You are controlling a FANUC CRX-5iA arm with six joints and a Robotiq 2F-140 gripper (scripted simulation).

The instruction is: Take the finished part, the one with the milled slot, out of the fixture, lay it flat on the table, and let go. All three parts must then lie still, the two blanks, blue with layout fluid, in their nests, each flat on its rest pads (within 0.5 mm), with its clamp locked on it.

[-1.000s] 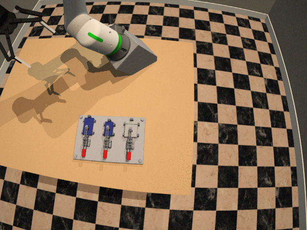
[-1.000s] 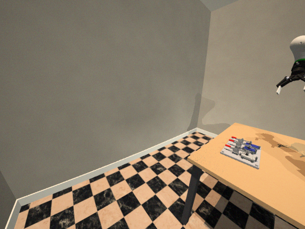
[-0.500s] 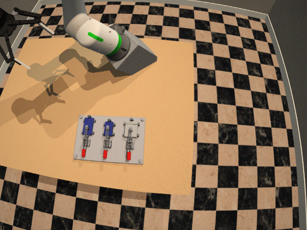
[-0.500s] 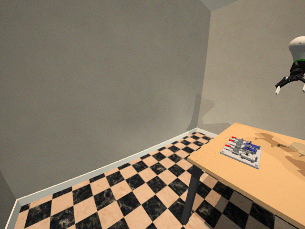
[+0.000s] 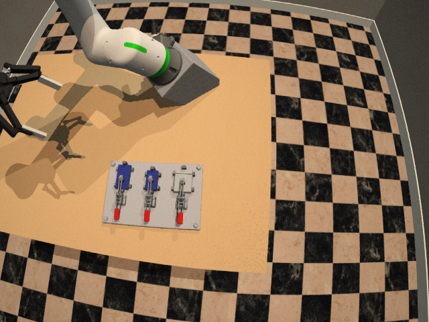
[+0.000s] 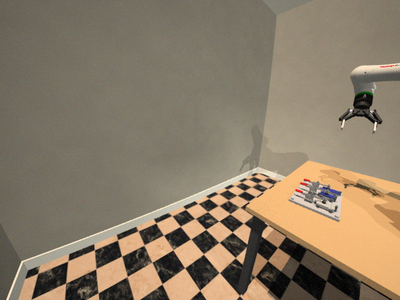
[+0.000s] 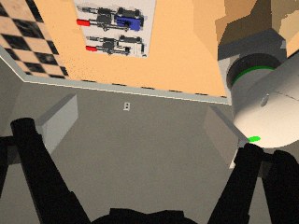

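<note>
Fingers spread wide and empty: gripper [image 6: 358, 125] hangs high above the table [image 5: 225, 145], well apart from the fixture [image 5: 138, 221].

Finished part [image 5: 183, 180], a pale grey square plate, sits in the rightmost nest under its red-handled toggle clamp [image 5: 179, 208]. Two blue blanks [image 5: 124, 174] [image 5: 151, 177] occupy the other nests. Fixture plate is flat, grey, bolted at its corners.

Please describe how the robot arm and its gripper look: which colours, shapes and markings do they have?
The arm is white and rounded, with green rings and a green stripe at its joints and red lettering on one link. It stands on a grey base. The gripper is black, with two linkage fingers ending in pale flat pads.
</note>
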